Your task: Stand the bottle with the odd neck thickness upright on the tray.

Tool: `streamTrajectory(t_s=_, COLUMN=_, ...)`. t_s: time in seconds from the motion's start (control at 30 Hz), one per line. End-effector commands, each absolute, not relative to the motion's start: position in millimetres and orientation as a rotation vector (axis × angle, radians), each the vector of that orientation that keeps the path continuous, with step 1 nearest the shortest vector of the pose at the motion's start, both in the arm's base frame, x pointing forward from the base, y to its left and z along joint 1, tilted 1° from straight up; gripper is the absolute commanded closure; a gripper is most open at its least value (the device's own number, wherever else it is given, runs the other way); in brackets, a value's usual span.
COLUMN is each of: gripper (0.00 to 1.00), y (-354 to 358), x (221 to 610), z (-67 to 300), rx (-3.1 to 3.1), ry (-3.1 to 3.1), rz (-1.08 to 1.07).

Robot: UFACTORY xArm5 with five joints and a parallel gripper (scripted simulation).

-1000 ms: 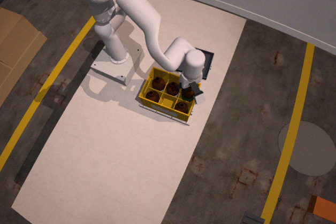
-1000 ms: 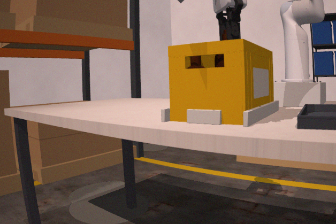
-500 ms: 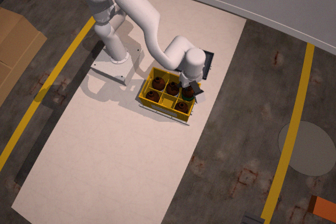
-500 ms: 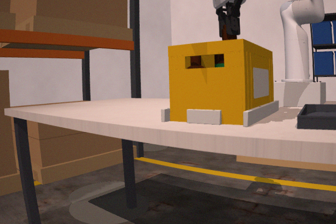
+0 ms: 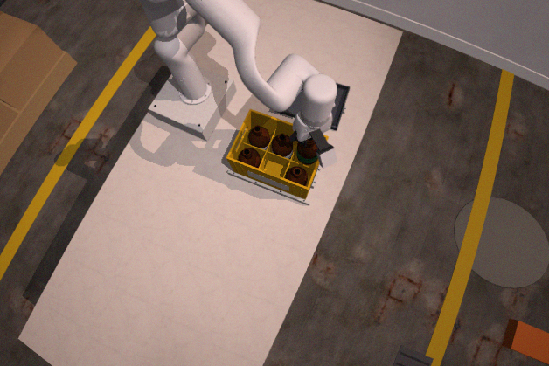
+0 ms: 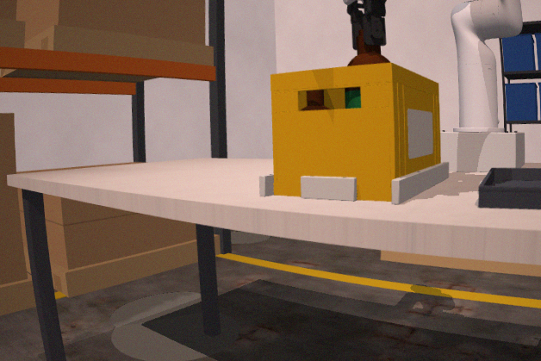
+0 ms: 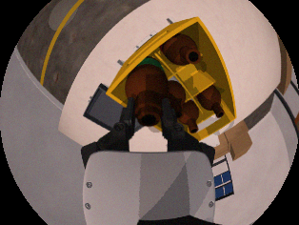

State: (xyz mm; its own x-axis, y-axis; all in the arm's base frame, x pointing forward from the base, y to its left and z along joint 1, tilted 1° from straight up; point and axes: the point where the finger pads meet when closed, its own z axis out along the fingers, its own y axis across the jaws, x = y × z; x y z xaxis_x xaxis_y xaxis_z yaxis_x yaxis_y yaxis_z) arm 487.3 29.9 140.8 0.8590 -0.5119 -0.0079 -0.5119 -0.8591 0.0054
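Note:
A yellow crate (image 5: 274, 155) with six cells stands on the table. Brown bottles stand in it; one (image 5: 259, 136) at the back left, others beside and in front. My gripper (image 6: 368, 37) is shut on the neck of a brown bottle with a green label (image 5: 307, 150) at the crate's right back cell. That bottle is partly lifted: its shoulder (image 6: 368, 59) shows above the crate rim and its green label (image 6: 352, 97) shows through the handle slot. In the wrist view the fingers clasp the bottle's neck. The dark tray (image 6: 510, 187) lies beside the crate.
Grey stop blocks (image 6: 327, 188) hold the crate's base. The tray (image 5: 337, 104) lies behind the crate, partly under the arm. The robot base (image 5: 186, 108) stands to the left. Shelving with boxes (image 6: 104, 41) stands beyond the table.

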Motion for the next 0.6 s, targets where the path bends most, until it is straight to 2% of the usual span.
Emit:
streamTrajectory(t_s=0.0, gripper=1.00, y=29.9, x=488.5, z=146.1, rx=3.027, ry=-0.834, rz=-0.008)
streamTrajectory(t_s=0.57, gripper=1.00, y=29.8, x=488.6, z=153.2, rx=3.027, ry=-0.834, rz=-0.008)
